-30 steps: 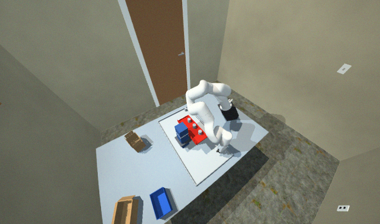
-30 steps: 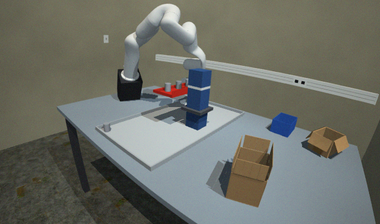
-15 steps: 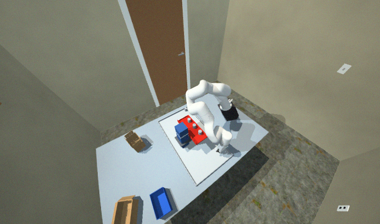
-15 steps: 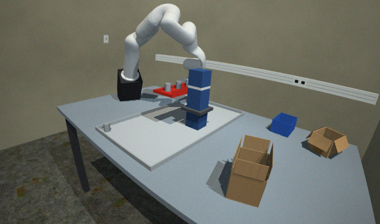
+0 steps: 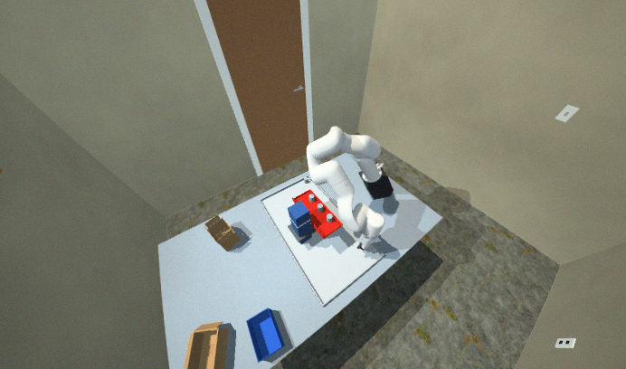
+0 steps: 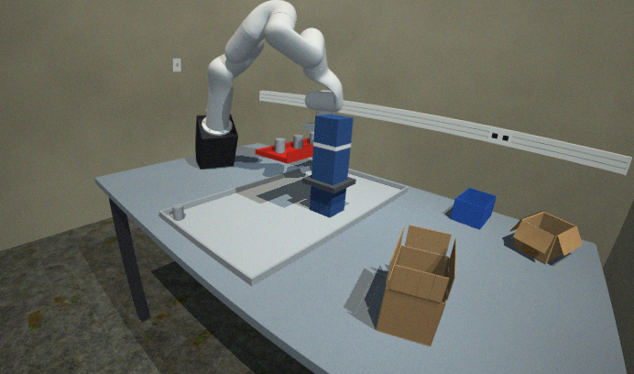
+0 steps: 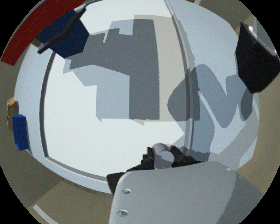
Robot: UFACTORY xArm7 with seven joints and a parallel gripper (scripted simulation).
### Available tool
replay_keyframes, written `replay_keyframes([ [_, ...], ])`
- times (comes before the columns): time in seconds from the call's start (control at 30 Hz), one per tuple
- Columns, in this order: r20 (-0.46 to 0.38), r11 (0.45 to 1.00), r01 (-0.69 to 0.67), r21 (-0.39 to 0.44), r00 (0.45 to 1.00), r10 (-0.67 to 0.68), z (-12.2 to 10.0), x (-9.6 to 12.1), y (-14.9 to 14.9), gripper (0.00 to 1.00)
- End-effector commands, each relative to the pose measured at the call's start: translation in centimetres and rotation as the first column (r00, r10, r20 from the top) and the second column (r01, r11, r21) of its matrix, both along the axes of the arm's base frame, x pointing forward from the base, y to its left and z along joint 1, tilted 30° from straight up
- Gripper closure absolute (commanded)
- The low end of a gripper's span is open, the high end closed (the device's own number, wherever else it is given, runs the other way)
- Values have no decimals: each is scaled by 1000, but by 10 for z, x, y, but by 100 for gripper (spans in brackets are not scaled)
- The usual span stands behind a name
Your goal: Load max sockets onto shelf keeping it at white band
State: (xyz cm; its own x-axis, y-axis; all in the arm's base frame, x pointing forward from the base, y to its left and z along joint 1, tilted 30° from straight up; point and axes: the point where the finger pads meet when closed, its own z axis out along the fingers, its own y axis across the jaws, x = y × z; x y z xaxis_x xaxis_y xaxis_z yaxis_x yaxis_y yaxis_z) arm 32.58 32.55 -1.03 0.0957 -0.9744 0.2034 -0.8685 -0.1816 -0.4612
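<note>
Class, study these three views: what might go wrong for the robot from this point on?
1. The shelf sits well below the white band on the post; added weight or a hard set-down may slide it lower.
2. The jaws are shut on a socket; while carrying it across, the arm may nudge the shelf.
</note>
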Motion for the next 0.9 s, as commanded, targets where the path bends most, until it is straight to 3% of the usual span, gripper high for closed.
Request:
replay_keyframes([
  [0.0, 1, 1000, -2, 2, 1000, 2, 2, -1, 2, 100],
  [0.33, 1, 1000, -2, 3, 1000, 2, 3, -1, 2, 100],
  [0.67, 1, 1000, -2, 3, 1000, 2, 27, -15, 6, 100],
  [0.87, 1, 1000, -2, 2, 1000, 2, 28, -16, 6, 100],
])
